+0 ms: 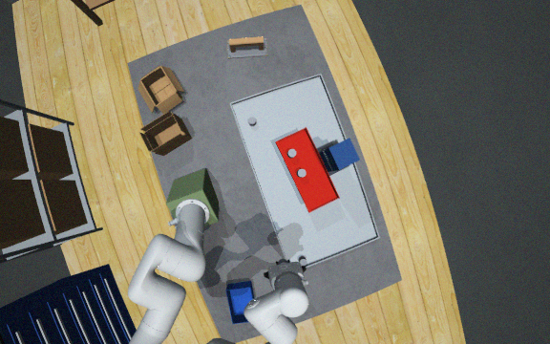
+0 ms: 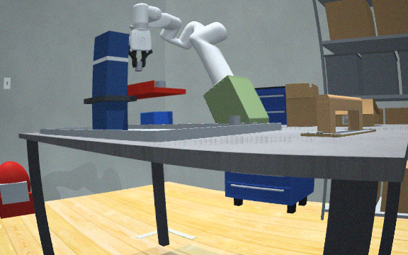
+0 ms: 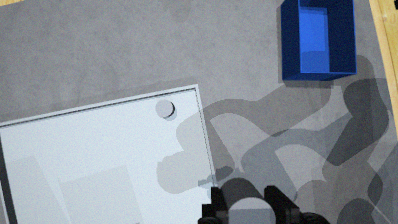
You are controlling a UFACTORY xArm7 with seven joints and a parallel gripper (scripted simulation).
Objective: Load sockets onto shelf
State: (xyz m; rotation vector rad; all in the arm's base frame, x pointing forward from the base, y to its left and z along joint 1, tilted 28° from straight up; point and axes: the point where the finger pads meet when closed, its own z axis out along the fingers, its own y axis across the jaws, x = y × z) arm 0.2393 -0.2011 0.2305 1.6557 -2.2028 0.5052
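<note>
The red shelf (image 1: 318, 193) (image 2: 170, 93) sticks out from the blue post (image 1: 344, 154) (image 2: 110, 81). Its dark collar (image 2: 110, 100) is well below the white band (image 2: 110, 59). Two grey sockets (image 1: 292, 153) (image 1: 302, 173) stand on the shelf inside its rim. My gripper (image 2: 139, 64) (image 3: 242, 206) is shut on a third grey socket (image 3: 251, 211), high above the near tray corner, off the shelf's end. Another socket (image 3: 164, 108) (image 1: 302, 260) stands in that corner. One more socket (image 1: 252, 121) (image 2: 234, 120) stands near the tray's far end.
The pale tray (image 1: 280, 100) (image 3: 50, 142) has a low rim and lies under the shelf. A blue bin (image 1: 242, 300) (image 3: 315, 40) (image 2: 156, 117) stands beside it. A green block (image 1: 191, 186) (image 2: 236, 99), open cardboard boxes (image 1: 162, 91) and a wooden bridge (image 1: 246, 42) (image 2: 342, 100) stand on the table.
</note>
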